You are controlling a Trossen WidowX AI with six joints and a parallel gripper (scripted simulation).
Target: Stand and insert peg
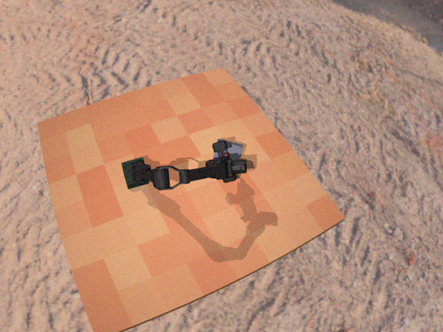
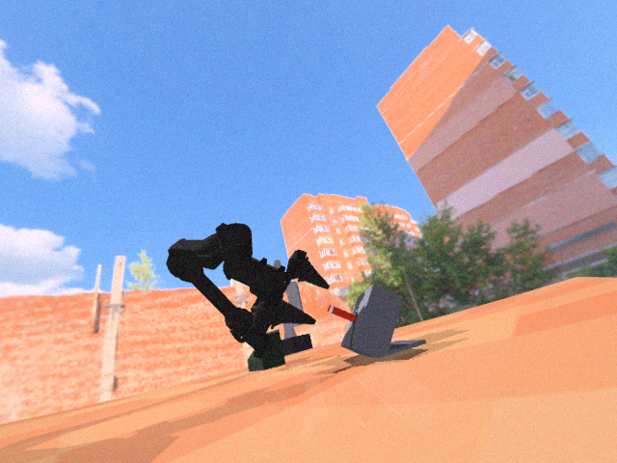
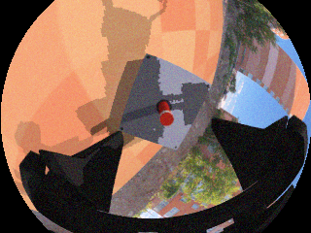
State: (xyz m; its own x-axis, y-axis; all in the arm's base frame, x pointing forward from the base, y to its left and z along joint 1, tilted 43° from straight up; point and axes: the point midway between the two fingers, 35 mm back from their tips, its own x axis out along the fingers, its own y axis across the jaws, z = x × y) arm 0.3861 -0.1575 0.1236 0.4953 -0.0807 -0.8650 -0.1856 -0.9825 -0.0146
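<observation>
The red peg [image 2: 342,313] [image 3: 165,115] sticks out of the hole in the sloped grey panel [image 2: 374,323] [image 3: 138,89], its white-banded end outward. Its plain end is hidden inside the panel. In the top view the panel [image 1: 234,149] shows partly behind the arm, with a small red bit of the peg [image 1: 227,154]. My gripper [image 2: 321,305] [image 3: 168,129] is wide open and empty. Its fingertips are back from the peg's outer end, one on either side in the wrist view, with a gap to the peg.
The arm reaches from its dark green base [image 1: 125,175] [image 2: 267,354] over the orange checkered table [image 1: 160,250] [image 2: 448,398]. The panel's foot [image 2: 408,344] lies on the table behind it. Arm shadows fall across the table and panel.
</observation>
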